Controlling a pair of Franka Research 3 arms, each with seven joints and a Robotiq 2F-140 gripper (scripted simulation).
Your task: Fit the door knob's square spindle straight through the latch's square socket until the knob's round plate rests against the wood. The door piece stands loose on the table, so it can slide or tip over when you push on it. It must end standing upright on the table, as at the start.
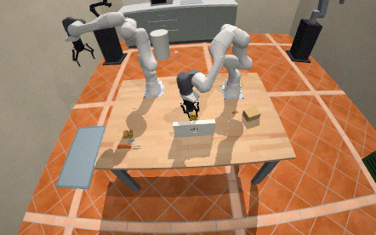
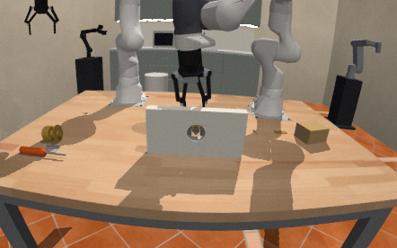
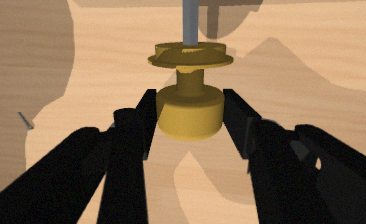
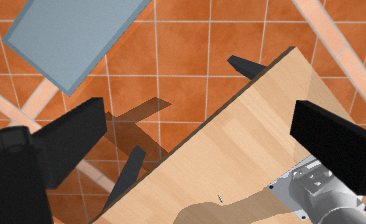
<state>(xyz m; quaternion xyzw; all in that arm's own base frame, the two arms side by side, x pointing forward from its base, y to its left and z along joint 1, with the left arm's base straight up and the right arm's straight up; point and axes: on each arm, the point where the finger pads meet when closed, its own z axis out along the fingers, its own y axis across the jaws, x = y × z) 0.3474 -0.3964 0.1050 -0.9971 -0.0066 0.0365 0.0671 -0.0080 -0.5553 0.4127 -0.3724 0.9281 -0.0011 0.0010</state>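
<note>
Beyond the upright door piece (image 1: 181, 131) (image 2: 169, 135), on its far side, the left gripper (image 1: 190, 113) (image 2: 193, 105) (image 3: 189, 103) grips the knob (image 1: 193, 117) (image 2: 194, 126) (image 3: 190, 120); spindle (image 3: 190, 22) axis: far to near, toward the latch. The right gripper (image 1: 85, 61) (image 2: 42, 33) (image 4: 198, 116), spread, is farther left.

In the left wrist view, the top edge cuts off the far end of the knob's metal rod (image 3: 190, 22), so we cannot see its tip. In the exterior view the door piece (image 2: 196, 146) hides most of the brass knob (image 3: 190, 112) (we catch only scraps through the hole). From above, the hole (image 1: 194, 130) is too small for us to read its shape.
</note>
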